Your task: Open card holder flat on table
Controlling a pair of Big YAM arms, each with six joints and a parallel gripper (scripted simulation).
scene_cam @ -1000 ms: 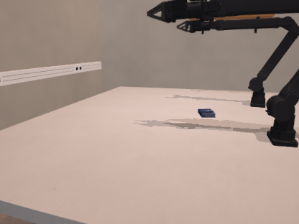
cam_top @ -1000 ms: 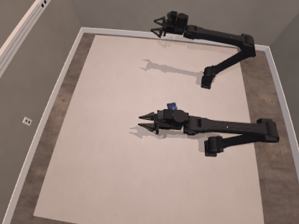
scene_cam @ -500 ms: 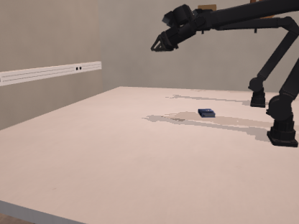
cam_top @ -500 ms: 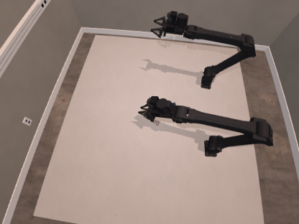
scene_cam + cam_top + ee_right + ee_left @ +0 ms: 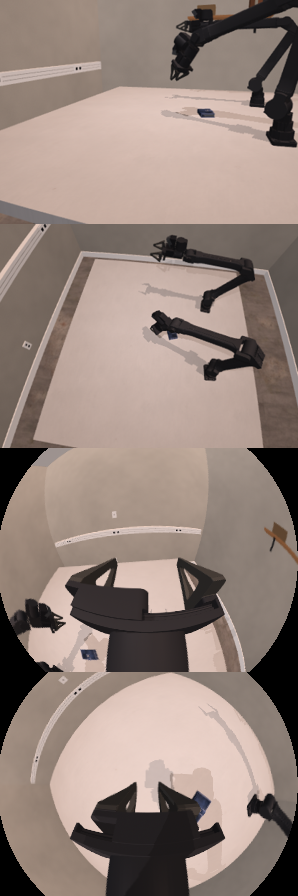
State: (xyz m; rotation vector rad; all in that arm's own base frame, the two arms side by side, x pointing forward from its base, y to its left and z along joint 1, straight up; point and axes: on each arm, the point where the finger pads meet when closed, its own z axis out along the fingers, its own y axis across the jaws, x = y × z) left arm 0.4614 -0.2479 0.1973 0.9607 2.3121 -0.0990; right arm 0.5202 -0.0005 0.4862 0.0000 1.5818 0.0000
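Observation:
The card holder [image 5: 172, 336] [image 5: 205, 113] [image 5: 202, 799] [image 5: 89, 654] is a small dark blue block. It lies on the table and looks closed, with its upper and lower layers together in the exterior view. My left gripper [image 5: 154, 329] [image 5: 175, 78] [image 5: 147, 785] is partly open and empty. It points down and hangs well above the table, off to one side of the holder. In the left wrist view its right finger hides part of the holder. My right gripper [image 5: 152, 250] [image 5: 178, 27] [image 5: 147, 561] is wide open and empty, high up and far from the holder.
The table [image 5: 107, 385] [image 5: 107, 161] carries both arm bases. The right arm's base [image 5: 205, 307] [image 5: 257, 100] stands at the back in the exterior view. The left arm's base [image 5: 210, 372] [image 5: 281, 138] stands nearer. Shadows of both arms fall across the tabletop.

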